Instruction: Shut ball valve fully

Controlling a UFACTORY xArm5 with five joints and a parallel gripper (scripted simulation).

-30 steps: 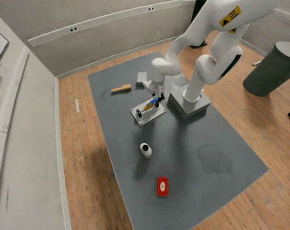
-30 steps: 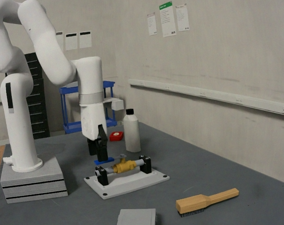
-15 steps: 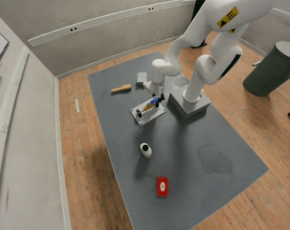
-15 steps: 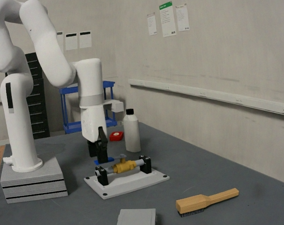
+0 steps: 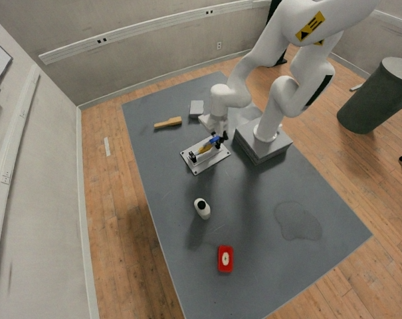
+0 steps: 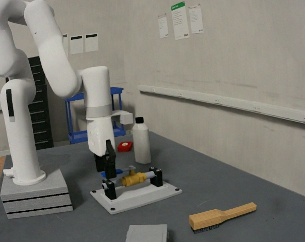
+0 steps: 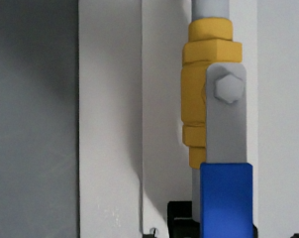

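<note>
Open gripper (image 6: 107,166) hanging low over the blue end of the ball valve (image 6: 132,178) handle.

The arm is reaching down beside its grey pedestal (image 6: 59,197), and the black fingers (image 6: 110,159) are standing partly spread with nothing held between them, straddling the blue grip (image 7: 226,198) from above in the exterior view. The yellow valve is sitting on a grey pipe (image 6: 148,175) clamped by two black blocks to a white base plate (image 6: 157,193), in the middle of the grey table (image 6: 225,182), just right of the pedestal. In the wrist view the grey lever (image 7: 226,119) is lying along the pipe line. A white bottle (image 6: 141,141) and a red box (image 6: 125,146) are standing farther back, while a wooden brush (image 6: 220,215) is lying nearer, to the right.
</note>
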